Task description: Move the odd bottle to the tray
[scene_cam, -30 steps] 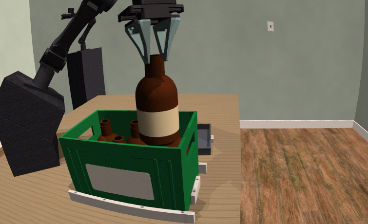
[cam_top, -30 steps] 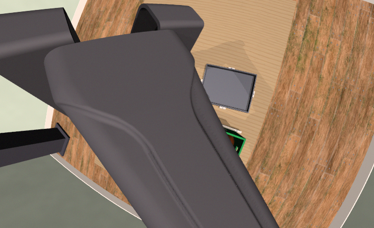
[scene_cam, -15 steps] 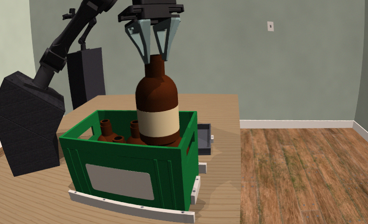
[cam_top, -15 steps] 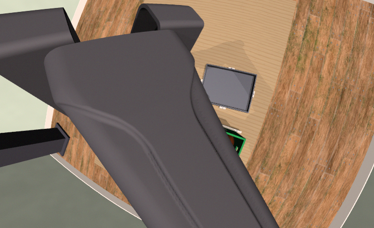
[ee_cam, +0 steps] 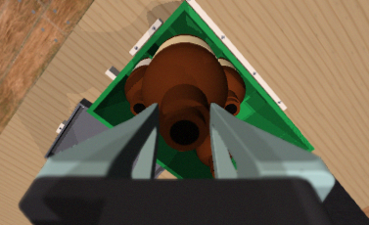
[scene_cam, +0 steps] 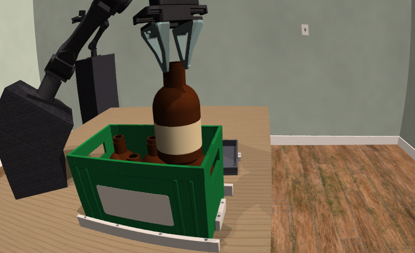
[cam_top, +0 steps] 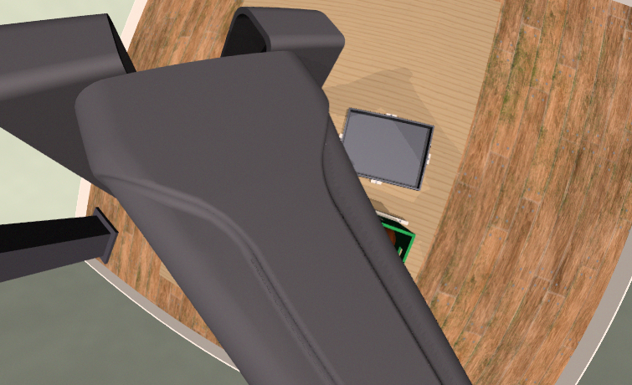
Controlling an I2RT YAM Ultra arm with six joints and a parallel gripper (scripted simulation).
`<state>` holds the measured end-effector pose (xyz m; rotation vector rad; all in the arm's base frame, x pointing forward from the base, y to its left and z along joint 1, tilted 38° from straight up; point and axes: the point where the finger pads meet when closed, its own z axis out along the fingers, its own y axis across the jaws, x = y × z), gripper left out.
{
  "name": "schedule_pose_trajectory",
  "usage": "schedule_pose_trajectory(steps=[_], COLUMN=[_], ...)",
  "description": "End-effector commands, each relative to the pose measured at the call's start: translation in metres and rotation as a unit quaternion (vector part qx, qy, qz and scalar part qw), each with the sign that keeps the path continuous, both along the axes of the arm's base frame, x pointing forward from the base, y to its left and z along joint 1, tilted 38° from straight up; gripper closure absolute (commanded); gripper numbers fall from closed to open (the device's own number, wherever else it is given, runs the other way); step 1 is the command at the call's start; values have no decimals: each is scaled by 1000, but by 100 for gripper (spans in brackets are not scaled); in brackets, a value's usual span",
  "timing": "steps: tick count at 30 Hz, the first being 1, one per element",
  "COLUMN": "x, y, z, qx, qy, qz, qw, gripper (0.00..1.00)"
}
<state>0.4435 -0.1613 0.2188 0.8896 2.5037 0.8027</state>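
My gripper (scene_cam: 176,69) (ee_cam: 184,112) is shut on the neck of a brown bottle (scene_cam: 177,106) (ee_cam: 185,68) with a cream label. The bottle hangs almost upright, raised over the green crate (scene_cam: 146,169) (ee_cam: 278,126), its base about level with the crate's rim. Other brown bottles stand in the crate, among them one at the left (scene_cam: 119,146), one in the middle (scene_cam: 151,150) and a nearer one (scene_cam: 133,157); parts of others show beside the held bottle in the wrist view. The grey tray (cam_top: 385,148) (scene_cam: 230,157) (ee_cam: 77,129) bears nothing that I can see.
The tray lies just beyond the crate, near the table's edge. White strips (scene_cam: 146,234) (scene_cam: 220,215) lie along the crate's foot. My arm (cam_top: 223,143) hides most of the crate in the top view. A dark pedestal (scene_cam: 97,84) stands behind the table.
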Motion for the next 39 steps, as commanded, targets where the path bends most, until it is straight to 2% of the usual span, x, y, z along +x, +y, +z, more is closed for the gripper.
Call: schedule_pose_trajectory(steps=[1, 4, 12, 13, 14, 23, 39], x=[-5, -7, -9, -11, -10, -14, -14], y=[-23, -24, -28, -27, -29, -30, -31], z=[11, 18, 19, 28, 21, 31, 30], qx=[-9, -11, -8, -14, -8, -13, -12], qy=[-15, -19, -15, -22, -15, -20, -18], qz=[-19, -19, -19, -19, -19, -19, -20], qw=[1000, 1000, 1000, 999, 1000, 1000, 1000], gripper=[100, 100, 100, 100, 100, 100, 100])
